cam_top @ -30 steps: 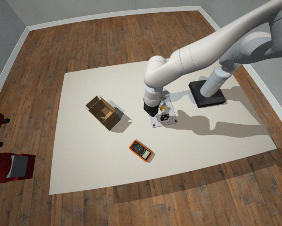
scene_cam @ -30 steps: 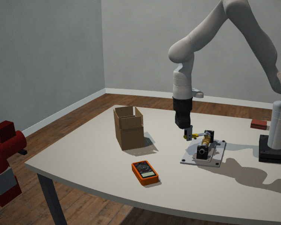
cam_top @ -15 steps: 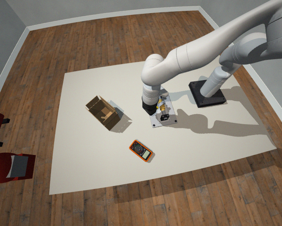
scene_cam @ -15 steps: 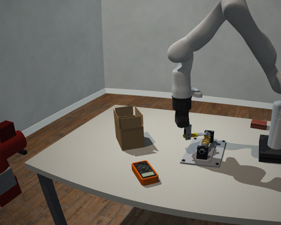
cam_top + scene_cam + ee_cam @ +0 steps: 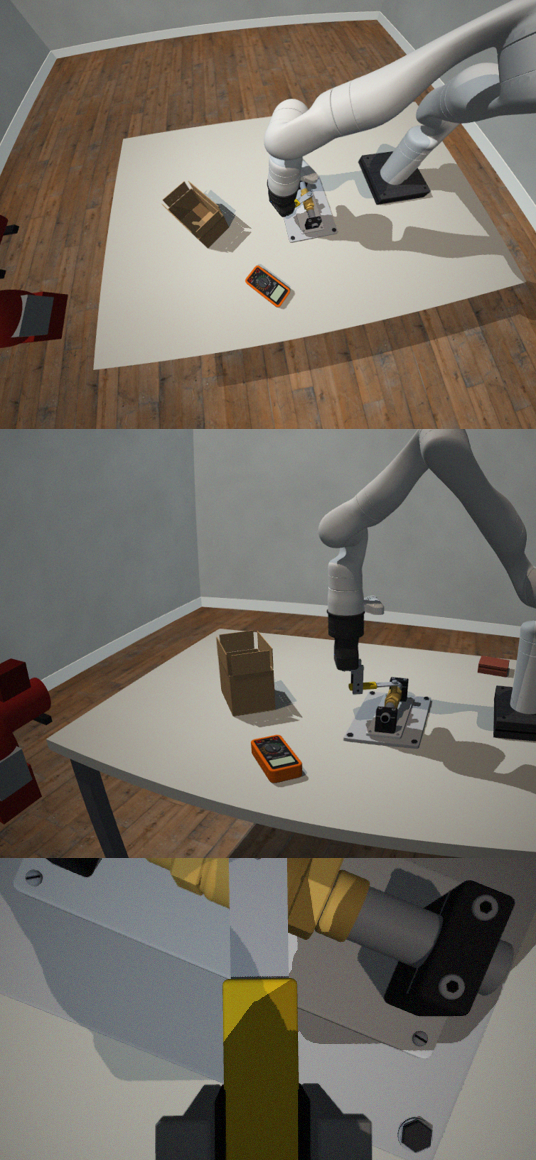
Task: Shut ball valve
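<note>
A brass ball valve (image 5: pixel 392 696) sits in black clamps on a grey metal plate (image 5: pixel 389 721) on the table, also in the top view (image 5: pixel 310 206). Its grey lever with a yellow grip (image 5: pixel 368 685) sticks out to the left, across the pipe. In the wrist view the yellow grip (image 5: pixel 260 1058) runs up from the bottom edge and the brass body (image 5: pixel 320 903) lies across the top. My gripper (image 5: pixel 357 683) points straight down and is shut on the yellow grip; its dark fingers flank the grip on both sides.
An open cardboard box (image 5: pixel 246 672) stands left of the valve. An orange multimeter (image 5: pixel 276 758) lies near the front edge. The arm's black base (image 5: pixel 393 177) is to the right. A small red block (image 5: pixel 493 665) lies at the far right.
</note>
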Robot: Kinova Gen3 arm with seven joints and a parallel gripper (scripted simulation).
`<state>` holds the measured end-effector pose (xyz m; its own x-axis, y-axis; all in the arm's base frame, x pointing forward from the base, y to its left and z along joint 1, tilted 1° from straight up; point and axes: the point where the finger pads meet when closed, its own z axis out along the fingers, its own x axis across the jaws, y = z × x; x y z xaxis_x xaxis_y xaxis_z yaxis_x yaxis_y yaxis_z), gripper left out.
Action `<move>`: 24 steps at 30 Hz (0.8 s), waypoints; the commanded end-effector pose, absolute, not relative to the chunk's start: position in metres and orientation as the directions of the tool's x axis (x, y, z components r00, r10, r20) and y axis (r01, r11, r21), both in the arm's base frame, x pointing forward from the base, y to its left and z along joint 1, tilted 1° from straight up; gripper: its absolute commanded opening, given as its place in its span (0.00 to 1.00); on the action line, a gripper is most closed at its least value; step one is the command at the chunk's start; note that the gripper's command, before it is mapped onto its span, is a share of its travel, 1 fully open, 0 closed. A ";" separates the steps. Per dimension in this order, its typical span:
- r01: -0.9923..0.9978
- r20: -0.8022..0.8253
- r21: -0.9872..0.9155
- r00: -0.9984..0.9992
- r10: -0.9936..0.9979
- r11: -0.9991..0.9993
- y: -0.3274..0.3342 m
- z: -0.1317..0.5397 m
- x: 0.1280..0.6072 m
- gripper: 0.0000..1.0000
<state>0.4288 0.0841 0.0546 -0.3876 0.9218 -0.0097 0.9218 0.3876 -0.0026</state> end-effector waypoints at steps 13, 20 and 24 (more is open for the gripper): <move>0.947 -0.011 -0.001 -0.321 0.947 0.321 0.078 0.055 0.432 0.00; 0.961 -0.011 0.000 -0.277 0.961 0.277 0.074 0.055 0.433 0.00; 0.964 -0.011 0.000 -0.267 0.964 0.267 0.073 0.055 0.433 0.00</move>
<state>0.4324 0.0739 0.0547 -0.2716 0.9623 -0.0101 0.9624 0.2716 -0.0014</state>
